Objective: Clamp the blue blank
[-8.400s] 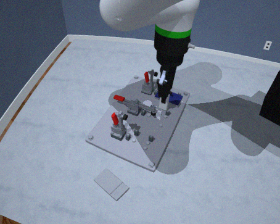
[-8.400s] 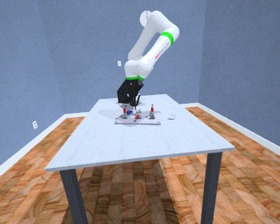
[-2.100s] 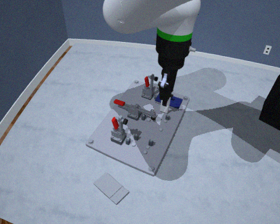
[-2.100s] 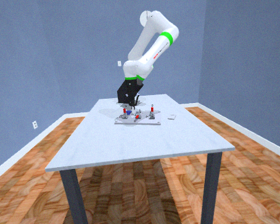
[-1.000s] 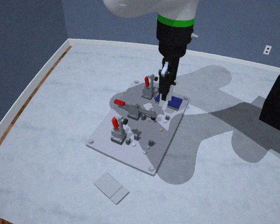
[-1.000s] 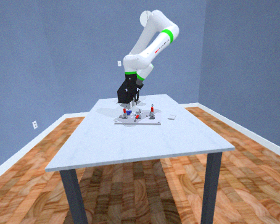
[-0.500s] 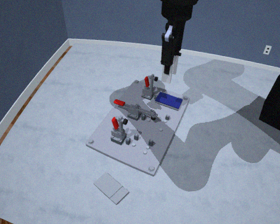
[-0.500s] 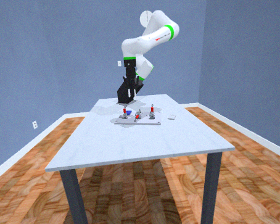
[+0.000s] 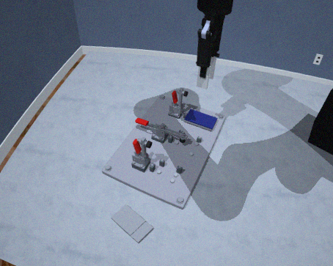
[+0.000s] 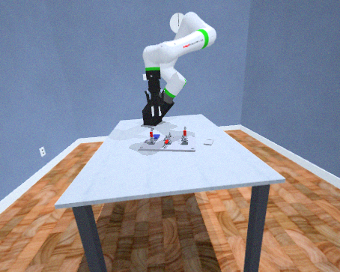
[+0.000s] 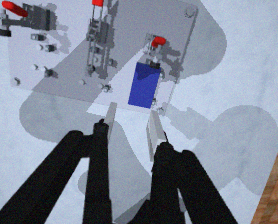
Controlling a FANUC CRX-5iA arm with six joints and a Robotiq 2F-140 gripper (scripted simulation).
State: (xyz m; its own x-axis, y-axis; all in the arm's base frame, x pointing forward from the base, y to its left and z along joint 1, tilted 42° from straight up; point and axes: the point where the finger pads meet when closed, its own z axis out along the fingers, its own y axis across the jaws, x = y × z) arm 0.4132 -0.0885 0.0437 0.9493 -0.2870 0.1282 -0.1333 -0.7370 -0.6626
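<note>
the gripper is being held up in the air, just off the edge of the grey plate. its fingers are being kept partly apart, and nothing is being held between them. the blue blank is lying in the end nest, beside a clamp with a raised red handle. the grey finished part is lying flat on the table, apart from the plate.

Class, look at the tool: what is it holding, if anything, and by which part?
Nothing. The tool hangs partly open above the table, back from the blue blank, with only air between its fingers.
</note>
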